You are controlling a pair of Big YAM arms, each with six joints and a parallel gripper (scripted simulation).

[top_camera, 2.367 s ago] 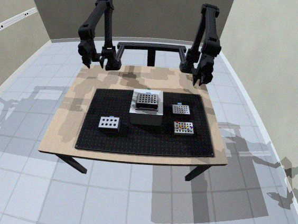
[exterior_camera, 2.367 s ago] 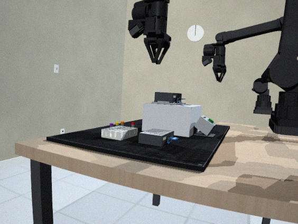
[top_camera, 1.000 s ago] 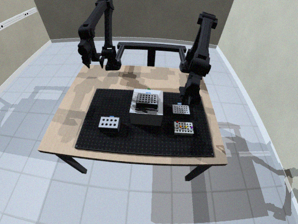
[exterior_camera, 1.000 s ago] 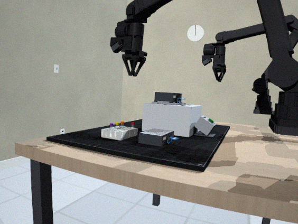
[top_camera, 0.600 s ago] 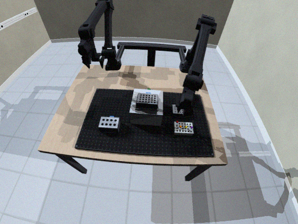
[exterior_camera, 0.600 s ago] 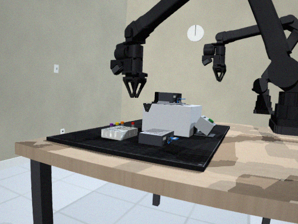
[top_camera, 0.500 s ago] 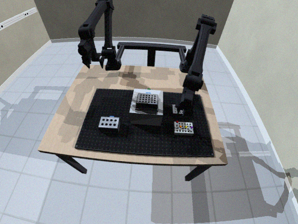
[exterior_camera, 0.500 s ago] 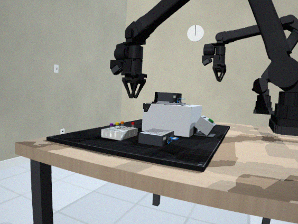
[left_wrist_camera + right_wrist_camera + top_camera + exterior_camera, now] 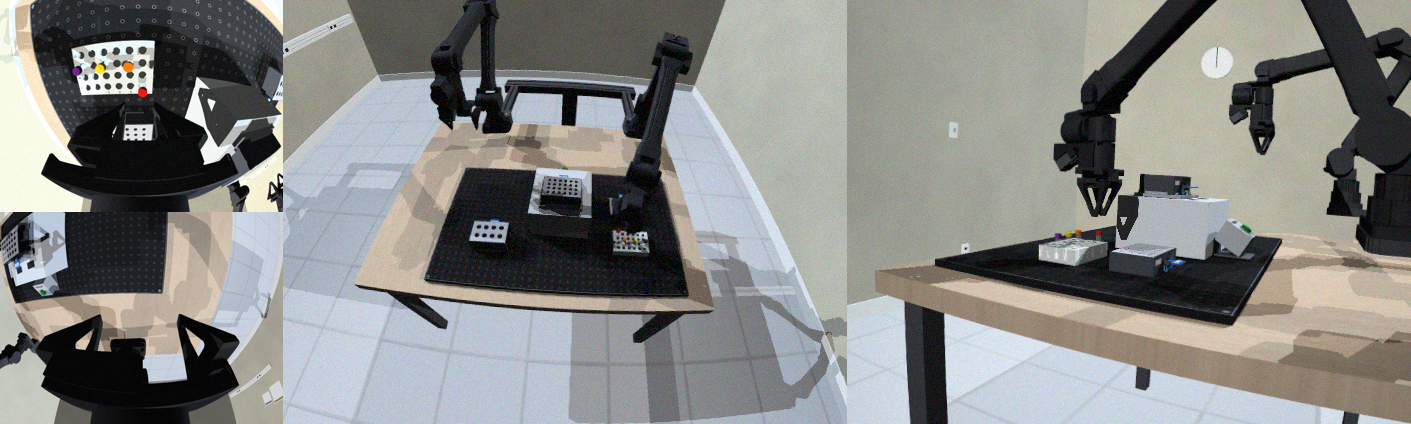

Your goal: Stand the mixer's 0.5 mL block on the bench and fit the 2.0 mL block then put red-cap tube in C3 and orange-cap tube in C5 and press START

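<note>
The red-capped tube (image 9: pixel 618 230) (image 9: pixel 1098 233) (image 9: pixel 142 92) stands in the near corner of the rack (image 9: pixel 629 253) (image 9: pixel 1072 252) (image 9: pixel 148 90), at twelve o'clock just beyond my left hand (image 9: pixel 625 224) (image 9: pixel 1099 215) (image 9: pixel 139 107) in its wrist view and below its fingertips in the exterior one. The tube's long axis looks upright and my fingers point down, so I judge a small slide forward and a straight descent would straddle the cap. The left hand is part-way spread, grasping nothing, and is by far the nearer. The orange-capped tube (image 9: pixel 625 239) (image 9: pixel 1078 232) (image 9: pixel 128 66) lies towards eleven o'clock; the mixer (image 9: pixel 586 210) (image 9: pixel 1167 225) (image 9: pixel 194 107) (image 9: pixel 58 261) bulks at three.

A many-bored block (image 9: pixel 560 201) (image 9: pixel 1159 185) sits on the mixer, presumably the 2.0 mL one; I can't read its print or confirm the latch. The small-bored block (image 9: pixel 611 205) (image 9: pixel 139 132) stands at six o'clock, partly seen between my fingers, and the eight-bore block (image 9: pixel 489 232) (image 9: pixel 1134 263) (image 9: pixel 269 79) beyond the mixer.

All this rests on a black perforated board (image 9: pixel 533 275) (image 9: pixel 1147 295) (image 9: pixel 114 246) over the wooden desk (image 9: pixel 398 220) (image 9: pixel 1172 345) (image 9: pixel 22 25) (image 9: pixel 127 303). My right hand (image 9: pixel 463 127) (image 9: pixel 1262 151) (image 9: pixel 274 177) (image 9: pixel 139 318) hangs wide apart, holding nothing, well away. Pale walls and a tiled floor surround the desk.
</note>
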